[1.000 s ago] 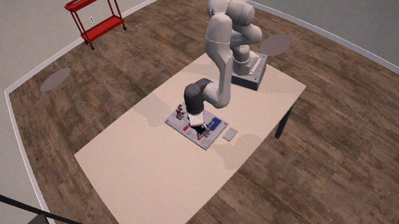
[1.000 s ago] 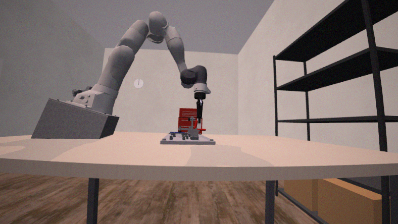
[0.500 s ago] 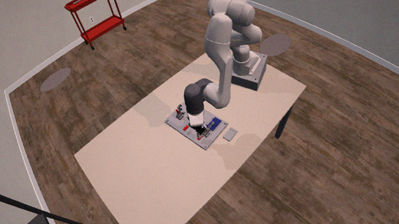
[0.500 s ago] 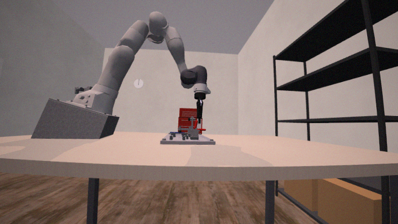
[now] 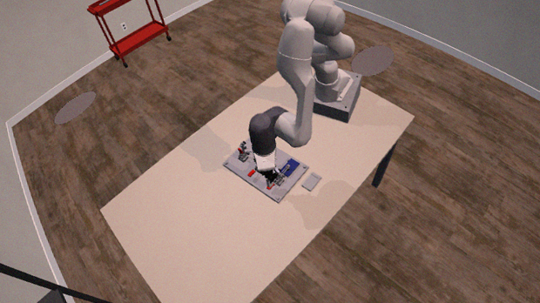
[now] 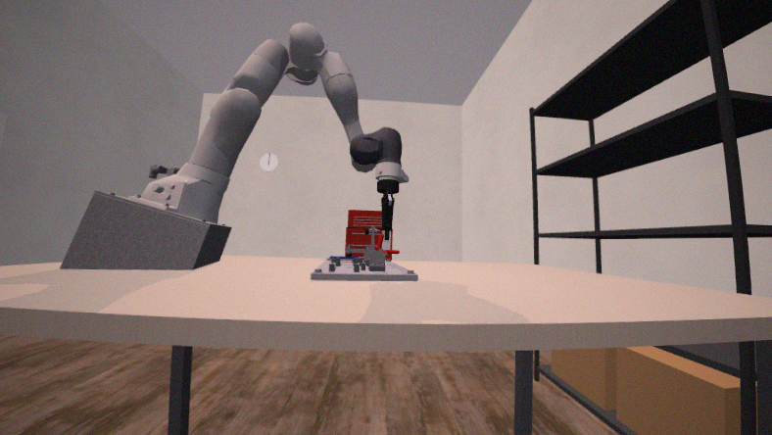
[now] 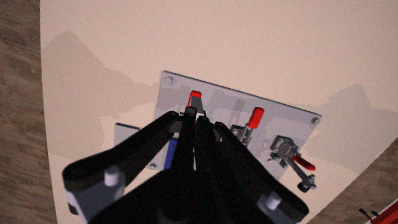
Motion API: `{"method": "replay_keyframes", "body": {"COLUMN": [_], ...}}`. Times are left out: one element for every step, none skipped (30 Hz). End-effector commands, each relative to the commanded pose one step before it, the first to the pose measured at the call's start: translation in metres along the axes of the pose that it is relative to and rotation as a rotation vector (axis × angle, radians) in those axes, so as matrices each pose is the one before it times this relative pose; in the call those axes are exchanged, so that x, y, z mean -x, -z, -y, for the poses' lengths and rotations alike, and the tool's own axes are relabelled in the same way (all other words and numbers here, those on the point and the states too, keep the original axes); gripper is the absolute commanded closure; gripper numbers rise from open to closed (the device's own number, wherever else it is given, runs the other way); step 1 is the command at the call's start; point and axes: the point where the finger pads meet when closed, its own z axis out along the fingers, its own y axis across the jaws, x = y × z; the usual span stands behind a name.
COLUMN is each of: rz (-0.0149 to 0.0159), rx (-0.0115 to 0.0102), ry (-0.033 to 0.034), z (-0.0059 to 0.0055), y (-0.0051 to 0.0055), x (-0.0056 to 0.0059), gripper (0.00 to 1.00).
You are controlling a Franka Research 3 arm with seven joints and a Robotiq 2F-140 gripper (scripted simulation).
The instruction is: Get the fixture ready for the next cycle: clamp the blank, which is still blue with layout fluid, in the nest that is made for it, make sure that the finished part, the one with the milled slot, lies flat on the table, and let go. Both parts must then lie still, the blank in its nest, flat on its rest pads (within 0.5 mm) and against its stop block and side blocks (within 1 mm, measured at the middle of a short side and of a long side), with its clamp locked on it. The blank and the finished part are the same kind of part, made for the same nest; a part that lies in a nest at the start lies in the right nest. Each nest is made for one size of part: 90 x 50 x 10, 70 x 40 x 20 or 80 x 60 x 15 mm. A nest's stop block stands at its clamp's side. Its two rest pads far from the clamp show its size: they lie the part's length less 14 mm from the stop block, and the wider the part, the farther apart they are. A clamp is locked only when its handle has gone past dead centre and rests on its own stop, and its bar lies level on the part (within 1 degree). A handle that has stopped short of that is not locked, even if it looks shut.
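Note:
The blue blank (image 5: 293,166) (image 7: 171,152) lies on the fixture plate (image 5: 277,194) (image 6: 364,276) (image 7: 172,90), with a clamp bar (image 5: 287,168) reaching over it. The finished part (image 5: 311,181) (image 7: 126,131) lies on the table beside the plate; the fingers partly hide it in the wrist view. My gripper (image 5: 272,177) (image 6: 386,237) (image 7: 194,104) is shut and empty, just above the blank's clamp, close to its red handle (image 7: 196,94). The fingers hide most of that clamp. I cannot tell whether it is locked, or how exactly the blank sits against its blocks.
The middle clamp's red handle (image 5: 250,172) (image 7: 256,118) slants away from its pivot. The third clamp (image 5: 242,154) (image 7: 285,147), at the plate's other end, has its bar raised. The robot base (image 5: 337,103) (image 6: 145,232) stands on the table.

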Motion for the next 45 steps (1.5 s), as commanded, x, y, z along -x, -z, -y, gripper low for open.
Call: {"method": "replay_keyframes", "body": {"rz": [-0.00217,0.00000,0.00000,0.00000,0.00000,0.00000,0.00000,0.00000,0.00000,0.00000,0.00000,0.00000,0.00000,0.00000,0.00000,0.00000,0.00000,0.00000,0.00000,0.00000,0.00000,0.00000,0.00000,0.00000,0.00000,0.00000,0.00000,0.00000,0.00000,0.00000,0.00000,0.00000,0.00000,0.00000,0.00000,0.00000,0.00000,-0.00001,-0.00001,0.00000,0.00001,-0.00001,0.00000,0.00001,0.00000], "rx": [0.00027,0.00000,0.00000,0.00000,0.00000,0.00000,0.00000,0.00000,0.00000,0.00000,0.00000,0.00000,0.00000,0.00000,0.00000,0.00000,0.00000,0.00000,0.00000,0.00000,0.00000,0.00000,0.00000,0.00000,0.00000,0.00000,0.00000,0.00000,0.00000,0.00000,0.00000,0.00000,0.00000,0.00000,0.00000,0.00000,0.00000,0.00000,0.00000,0.00000,0.00000,0.00000,0.00000,0.00000,0.00000], "ry": [0.00417,0.00000,0.00000,0.00000,0.00000,0.00000,0.00000,0.00000,0.00000,0.00000,0.00000,0.00000,0.00000,0.00000,0.00000,0.00000,0.00000,0.00000,0.00000,0.00000,0.00000,0.00000,0.00000,0.00000,0.00000,0.00000,0.00000,0.00000,0.00000,0.00000,0.00000,0.00000,0.00000,0.00000,0.00000,0.00000,0.00000,0.00001,0.00001,0.00000,-0.00001,0.00001,0.00000,0.00000,0.00000], "z": [0.00048,0.00000,0.00000,0.00000,0.00000,0.00000,0.00000,0.00000,0.00000,0.00000,0.00000,0.00000,0.00000,0.00000,0.00000,0.00000,0.00000,0.00000,0.00000,0.00000,0.00000,0.00000,0.00000,0.00000,0.00000,0.00000,0.00000,0.00000,0.00000,0.00000,0.00000,0.00000,0.00000,0.00000,0.00000,0.00000,0.00000,0.00000,0.00000,0.00000,-0.00001,0.00000,0.00000,0.00000,0.00000], "y": [-0.00103,-0.00045,-0.00045,-0.00034,-0.00018,-0.00003,0.00000,0.00000,0.00000,0.00000,0.00000,0.00000,0.00000,0.00000,-0.00003,-0.00017,0.00000,0.00000,-0.00034,-0.00045,-0.00045,-0.00034,-0.00018,-0.00003,0.00000,0.00000,0.00000,0.00000,0.00000,0.00000,0.00000,0.00000,0.00002,0.00000,0.00000,0.00011,0.00028,0.00051,0.00078,0.00109,0.00141,0.00175,0.00207,0.00237,0.00265], "x": [-0.00076,0.00000,0.00000,0.00000,0.00000,0.00000,0.00000,0.00000,0.00000,0.00000,0.00000,0.00000,0.00000,0.00000,0.00000,0.00000,0.00000,0.00000,0.00000,0.00000,0.00000,0.00000,0.00000,0.00000,0.00000,0.00000,0.00000,0.00000,0.00000,0.00000,0.00000,0.00000,0.00000,0.00000,0.00000,0.00000,0.00000,-0.00001,-0.00001,0.00000,0.00001,-0.00001,0.00000,0.00000,0.00000], "gripper": [1.00,1.00,1.00,1.00,1.00,1.00,1.00,1.00,1.00,1.00,1.00,1.00,1.00,1.00,1.00,1.00,1.00,1.00,1.00,1.00,1.00,1.00,1.00,1.00,1.00,1.00,1.00,1.00,1.00,1.00,1.00,1.00,1.00,1.00,1.00,1.00,1.00,1.00,1.00,1.00,1.00,1.00,1.00,1.00,1.00]}}
